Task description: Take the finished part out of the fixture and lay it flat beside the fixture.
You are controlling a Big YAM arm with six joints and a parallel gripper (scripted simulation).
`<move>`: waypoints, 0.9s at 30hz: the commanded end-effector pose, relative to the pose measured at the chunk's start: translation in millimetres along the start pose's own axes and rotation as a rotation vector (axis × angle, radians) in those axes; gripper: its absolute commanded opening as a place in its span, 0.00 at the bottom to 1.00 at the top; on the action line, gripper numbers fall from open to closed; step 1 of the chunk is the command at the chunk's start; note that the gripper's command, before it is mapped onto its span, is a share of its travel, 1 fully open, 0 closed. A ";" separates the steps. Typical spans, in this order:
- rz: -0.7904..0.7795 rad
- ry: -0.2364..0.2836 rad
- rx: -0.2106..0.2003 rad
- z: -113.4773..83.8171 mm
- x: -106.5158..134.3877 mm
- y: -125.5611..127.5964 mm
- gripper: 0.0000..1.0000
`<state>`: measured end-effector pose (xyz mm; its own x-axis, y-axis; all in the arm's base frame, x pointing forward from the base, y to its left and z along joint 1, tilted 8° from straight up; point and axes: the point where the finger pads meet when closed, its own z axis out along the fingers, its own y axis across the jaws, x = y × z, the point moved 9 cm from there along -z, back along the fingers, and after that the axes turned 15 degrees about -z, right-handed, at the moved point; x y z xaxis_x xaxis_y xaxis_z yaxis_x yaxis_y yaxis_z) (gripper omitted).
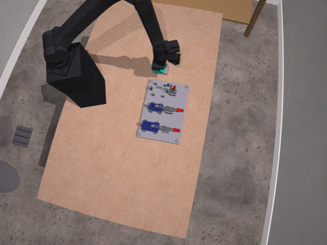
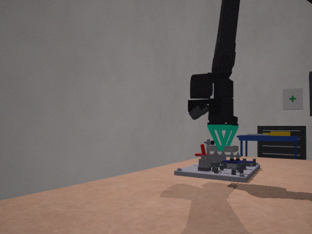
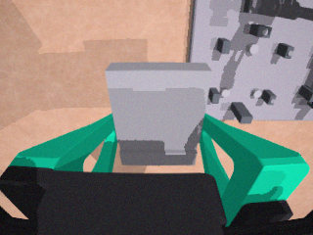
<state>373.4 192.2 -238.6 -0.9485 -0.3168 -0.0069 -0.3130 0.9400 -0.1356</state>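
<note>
My gripper [image 1: 159,70] [image 2: 221,148] [image 3: 157,119] is shut on the grey finished part [image 1: 165,69] [image 2: 233,148] [image 3: 158,103], with a green finger on each of two opposite sides. The part is held roughly level above the table, just off the end of the fixture plate [image 1: 163,138] [image 2: 186,168] [image 3: 204,54]. Its slot cannot be made out clearly. The plate's end station holds no part, and its clamp's red handle [image 1: 173,88] [image 2: 203,149] stands up. Two blue blanks [image 1: 159,108] [image 1: 146,126] sit under clamps in the other stations.
Small posts [image 1: 162,96] [image 3: 285,50] stick up around the end station. The clamp handles over the blanks, such as the red one [image 1: 180,109], lie flat toward one long edge of the plate. The arm's base [image 1: 79,76] stands left of the fixture in the top view.
</note>
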 end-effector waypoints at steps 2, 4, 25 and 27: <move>0.003 -0.001 -0.001 -0.1 -7.6 15.3 0.00; 0.004 -0.002 -0.002 -0.3 -8.7 18.8 0.00; -0.001 -0.002 -0.001 0.1 -12.4 33.6 0.00; 0.002 -0.001 -0.001 0.4 -12.6 32.4 0.00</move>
<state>373.0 218.7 -241.0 -0.9503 -0.3111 -0.0099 -0.3070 0.9420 -0.1353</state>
